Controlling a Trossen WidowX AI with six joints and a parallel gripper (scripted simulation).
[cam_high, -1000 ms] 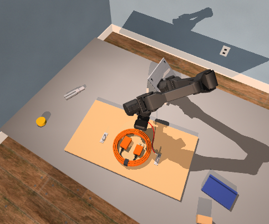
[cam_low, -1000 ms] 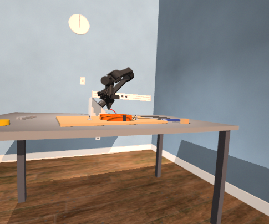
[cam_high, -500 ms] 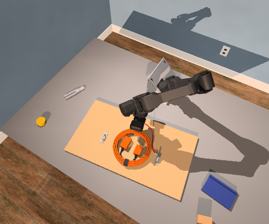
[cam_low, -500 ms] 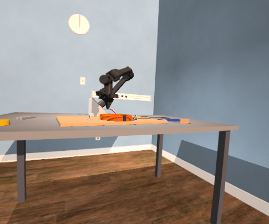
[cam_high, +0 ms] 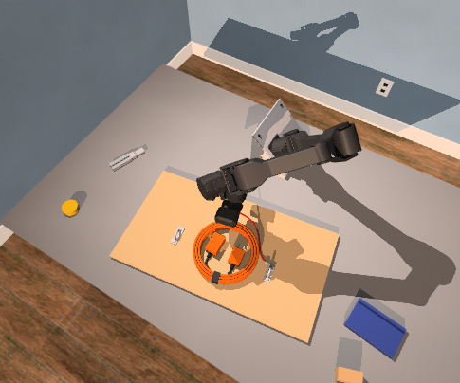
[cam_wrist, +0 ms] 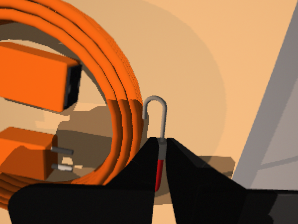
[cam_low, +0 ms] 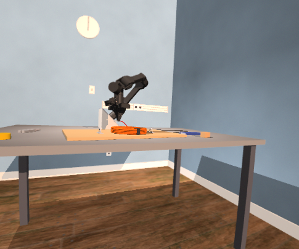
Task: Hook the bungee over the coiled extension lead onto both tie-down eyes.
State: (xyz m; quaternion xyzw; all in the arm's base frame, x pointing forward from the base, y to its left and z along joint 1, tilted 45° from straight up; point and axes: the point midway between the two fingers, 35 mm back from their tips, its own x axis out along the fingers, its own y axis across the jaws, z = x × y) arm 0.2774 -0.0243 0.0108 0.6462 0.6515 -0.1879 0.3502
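On your board (cam_high: pixel 287 303) you have one coiled lead (cam_high: pixel 226 256), lying flat between two tie-down eyes (cam_high: pixel 177 235) (cam_high: pixel 269 274). One bungee (cam_high: pixel 254 232): your claw (cam_wrist: pixel 161 150) is clamped tight on its hook end (cam_wrist: pixel 156 115), above the coil's far rim.

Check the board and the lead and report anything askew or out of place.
Nothing stands out. The coiled extension lead lies flat on the board, its two orange ends inside the ring. The gripper is shut on the bungee just below its free hook, carried above the coil's rim. The far tie-down eye is unhooked.
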